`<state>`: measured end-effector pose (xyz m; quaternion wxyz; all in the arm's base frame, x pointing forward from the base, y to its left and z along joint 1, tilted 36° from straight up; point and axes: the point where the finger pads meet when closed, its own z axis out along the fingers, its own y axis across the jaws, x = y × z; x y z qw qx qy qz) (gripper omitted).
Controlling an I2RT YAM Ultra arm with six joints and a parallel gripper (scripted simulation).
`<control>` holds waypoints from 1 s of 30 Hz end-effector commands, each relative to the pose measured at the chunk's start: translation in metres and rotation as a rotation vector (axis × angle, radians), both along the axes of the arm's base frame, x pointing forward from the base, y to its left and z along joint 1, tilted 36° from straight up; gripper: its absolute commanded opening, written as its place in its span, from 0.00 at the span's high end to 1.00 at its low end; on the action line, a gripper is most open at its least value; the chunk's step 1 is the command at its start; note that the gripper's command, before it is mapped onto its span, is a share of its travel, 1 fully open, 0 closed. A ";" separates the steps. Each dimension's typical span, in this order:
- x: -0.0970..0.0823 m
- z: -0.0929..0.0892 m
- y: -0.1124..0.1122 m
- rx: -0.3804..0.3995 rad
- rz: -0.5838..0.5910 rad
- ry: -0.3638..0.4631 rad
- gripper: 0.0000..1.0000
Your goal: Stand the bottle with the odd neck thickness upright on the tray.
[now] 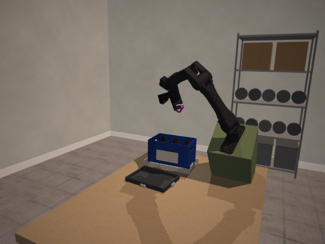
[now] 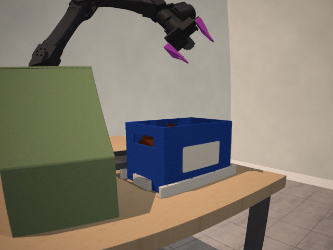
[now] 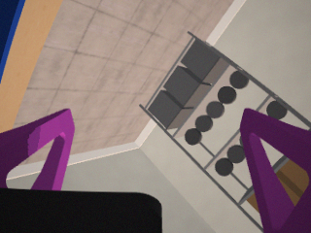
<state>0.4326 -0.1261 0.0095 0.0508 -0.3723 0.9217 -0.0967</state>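
The gripper (image 1: pixel 179 109) (image 2: pixel 200 52) (image 3: pixel 156 117) is wide open with nothing between its fingers, held tilted in the air, higher than the crate (image 1: pixel 187 156) (image 2: pixel 171 158) (image 3: pixel 6 34) and well apart from its rim. Open air separates the fingertips from the crate's top edge.

The blue crate stands upright on the bench (image 1: pixel 183 210) (image 2: pixel 215 192) (image 3: pixel 36 39), its walls rising around the brown bottles (image 1: pixel 175 141) (image 2: pixel 170 125). Three bottle tops show plainly near the rim; the others are mostly hidden, and which neck differs cannot be told. Pale strips (image 1: pixel 167 166) (image 2: pixel 199 181) run low along the crate's sides, just beside its bottom edges.

The dark tray (image 1: pixel 155 178) (image 2: pixel 120 154) lies flat near the crate, with a low raised edge and no bottle on it. Two small pale blocks (image 1: pixel 142 185) sit at its outer edges. The arm (image 1: pixel 215 102) (image 2: pixel 64 30) reaches from a green block (image 1: pixel 230 166) (image 2: pixel 59 188), which stands apart from the crate, leaving a gap between them. In the wrist view, only the crate's edge shows, at the upper left corner.
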 end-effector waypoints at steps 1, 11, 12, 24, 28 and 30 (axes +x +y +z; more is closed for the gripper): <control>0.017 0.026 -0.004 -0.014 -0.088 -0.136 0.00; 0.034 0.091 0.016 0.020 -0.187 -0.377 0.00; 0.035 0.097 0.018 0.026 -0.194 -0.398 0.00; 0.040 0.162 0.041 0.100 -0.277 -0.630 0.00; 0.038 0.198 0.053 0.157 -0.315 -0.750 0.00; 0.036 0.208 0.058 0.180 -0.323 -0.785 0.00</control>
